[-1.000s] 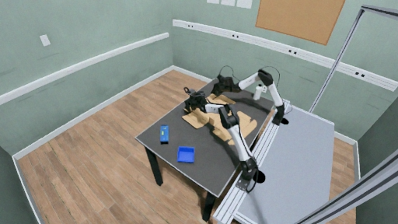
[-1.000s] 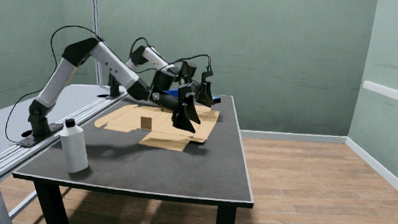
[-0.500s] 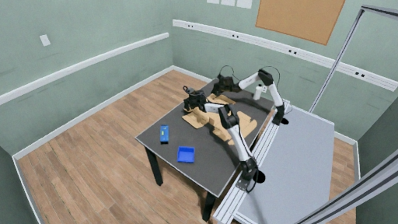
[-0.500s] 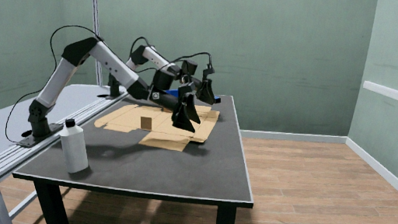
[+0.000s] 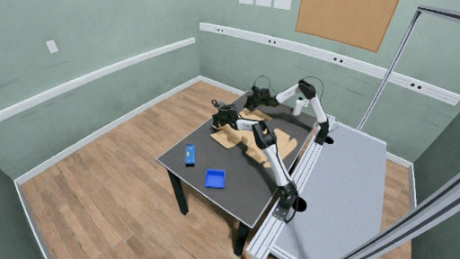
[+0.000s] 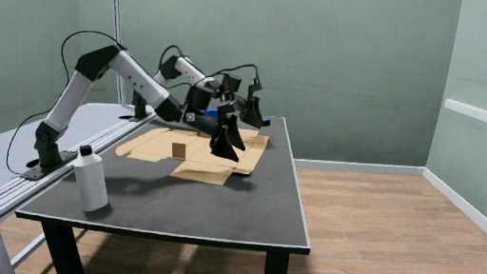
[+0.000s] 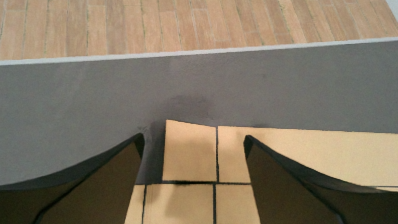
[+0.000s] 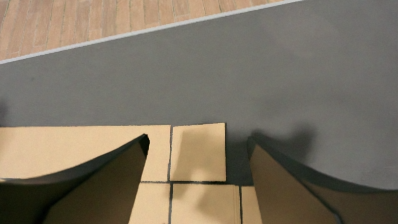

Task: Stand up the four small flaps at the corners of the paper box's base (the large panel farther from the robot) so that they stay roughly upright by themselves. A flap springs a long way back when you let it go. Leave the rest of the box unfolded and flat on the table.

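The tan paper box (image 5: 283, 138) (image 6: 143, 141) lies unfolded on the table. One near corner flap (image 6: 179, 150) of the base stands upright; the other is mostly hidden behind the right arm in the exterior view. A far corner flap (image 7: 190, 152) lies low, its outer edge slightly raised, below and between the left fingertips. The other far flap (image 8: 198, 152) lies about flat in the right wrist view, between the right fingertips. My left gripper (image 7: 194, 137) and right gripper (image 8: 199, 137) (image 6: 241, 154) are open and empty, above the base's far corners.
A blue tray (image 5: 215, 179) and a blue level (image 5: 190, 155) lie on the table on the left arm's side. A white bottle (image 5: 297, 107) (image 6: 91, 182) stands on the right arm's side. The table's far edge (image 7: 195, 52) (image 8: 145, 34) runs beyond the box.
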Robot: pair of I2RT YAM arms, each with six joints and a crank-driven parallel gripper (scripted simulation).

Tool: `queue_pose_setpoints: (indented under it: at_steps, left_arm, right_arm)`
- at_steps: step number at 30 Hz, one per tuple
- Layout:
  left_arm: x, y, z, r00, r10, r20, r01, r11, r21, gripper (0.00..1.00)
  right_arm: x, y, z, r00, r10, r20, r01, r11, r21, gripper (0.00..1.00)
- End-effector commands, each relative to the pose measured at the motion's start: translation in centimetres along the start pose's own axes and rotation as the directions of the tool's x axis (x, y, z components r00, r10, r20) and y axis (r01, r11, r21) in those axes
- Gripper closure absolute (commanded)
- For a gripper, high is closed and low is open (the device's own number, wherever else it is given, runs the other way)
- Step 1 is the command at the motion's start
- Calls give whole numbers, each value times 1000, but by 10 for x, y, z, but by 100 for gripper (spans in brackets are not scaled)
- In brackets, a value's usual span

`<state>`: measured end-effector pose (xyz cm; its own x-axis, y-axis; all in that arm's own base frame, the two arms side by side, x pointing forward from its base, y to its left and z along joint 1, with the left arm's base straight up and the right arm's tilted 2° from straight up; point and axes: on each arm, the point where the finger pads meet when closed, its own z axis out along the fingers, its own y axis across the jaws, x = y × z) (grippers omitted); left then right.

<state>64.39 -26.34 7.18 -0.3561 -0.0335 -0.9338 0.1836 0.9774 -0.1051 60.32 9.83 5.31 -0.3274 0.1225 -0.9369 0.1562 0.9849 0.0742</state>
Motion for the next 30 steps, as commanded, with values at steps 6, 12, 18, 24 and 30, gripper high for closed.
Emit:
queue_pose_setpoints:
  at_steps: [6, 12, 18, 24, 30]
  left_arm:
    - [36, 0, 10, 1000, 5, -21, -5, 1000, -7, 19]
    - [42, -5, 19, 1000, -4, 12, 4, 1000, -1, 19]
    - [55, -4, 23, 1000, -4, 10, 4, 1000, -3, 19]
    - [59, -1, 24, 1000, -3, 4, 3, 1000, -6, 19]
    - [61, 0, 25, 1000, 26, 4, -26, 1000, -12, 19]
  right_arm:
    - [33, 4, 8, 1000, -11, -14, 11, 1000, 1, 19]
    - [48, 8, 18, 1000, -1, 0, 1, 1000, -1, 19]
    - [54, 10, 22, 1000, 2, 9, -2, 1000, -5, 19]
    - [55, 11, 23, 1000, 2, 8, -2, 1000, -11, 19]
    - [59, 10, 23, 1000, -1, 2, 1, 1000, -10, 19]
